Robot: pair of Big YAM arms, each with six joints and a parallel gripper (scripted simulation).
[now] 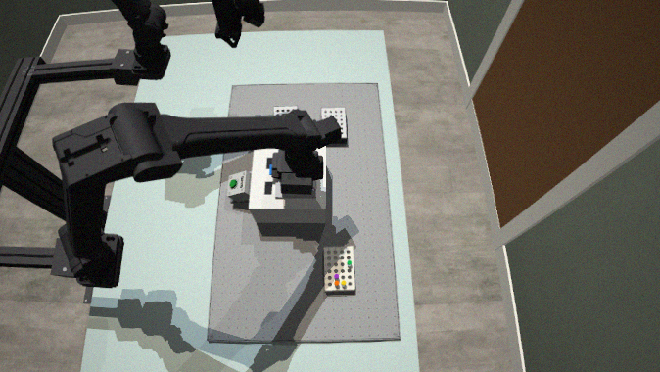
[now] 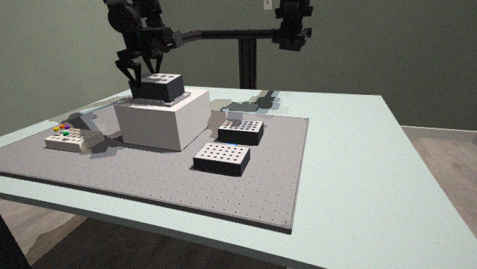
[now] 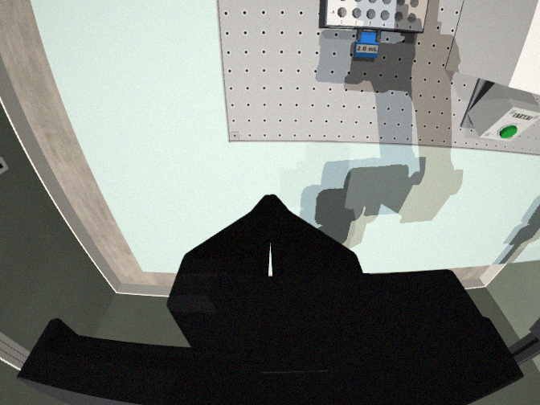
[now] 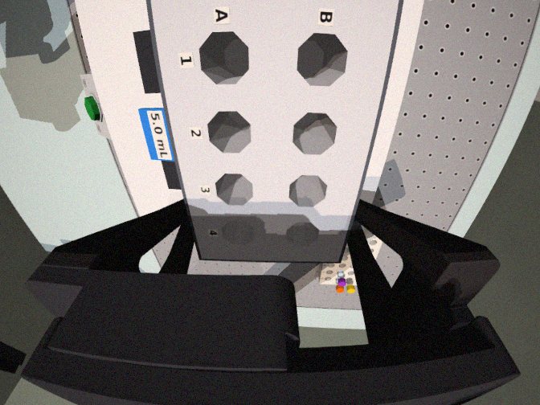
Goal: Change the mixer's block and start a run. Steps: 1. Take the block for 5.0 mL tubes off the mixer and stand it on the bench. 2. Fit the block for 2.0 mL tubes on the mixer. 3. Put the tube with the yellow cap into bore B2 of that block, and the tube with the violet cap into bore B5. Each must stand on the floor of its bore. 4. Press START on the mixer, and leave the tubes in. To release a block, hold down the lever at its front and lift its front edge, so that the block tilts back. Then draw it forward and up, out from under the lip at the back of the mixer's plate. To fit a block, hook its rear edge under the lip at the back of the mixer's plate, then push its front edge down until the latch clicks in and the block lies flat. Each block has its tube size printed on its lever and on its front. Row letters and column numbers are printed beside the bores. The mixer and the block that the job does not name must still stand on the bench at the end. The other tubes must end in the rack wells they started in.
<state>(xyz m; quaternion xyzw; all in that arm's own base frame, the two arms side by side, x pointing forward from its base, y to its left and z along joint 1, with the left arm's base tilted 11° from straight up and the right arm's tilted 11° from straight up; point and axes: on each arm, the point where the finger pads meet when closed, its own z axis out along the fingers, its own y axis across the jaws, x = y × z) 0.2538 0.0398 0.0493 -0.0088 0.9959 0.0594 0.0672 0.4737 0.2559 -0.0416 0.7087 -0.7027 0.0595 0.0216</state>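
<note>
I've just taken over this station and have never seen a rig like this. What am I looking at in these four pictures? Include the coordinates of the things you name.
Two black robot arms, each ending in a two-finger gripper, work over a grey perforated board on a pale table. One picture looks down from above, one across the table, and two come from cameras on the wrists.

The right gripper [image 4: 270, 204] is closed on the 5.0 mL block [image 2: 157, 88] [image 4: 270, 108], which is on the white mixer [image 1: 266, 198] [image 2: 148, 124]. The left gripper [image 1: 233, 44] [image 3: 270, 203] is shut and holds nothing.

On the board are two other blocks; the one with the blue lever [image 3: 368, 37] reads 2.0 mL. A cream rack [image 1: 339, 290] [image 2: 64, 144] carries tubes with yellow, violet, orange and green caps. The green button [image 1: 233, 184] [image 3: 508, 131] [image 4: 92, 108] sits on a small panel by the mixer.
</note>
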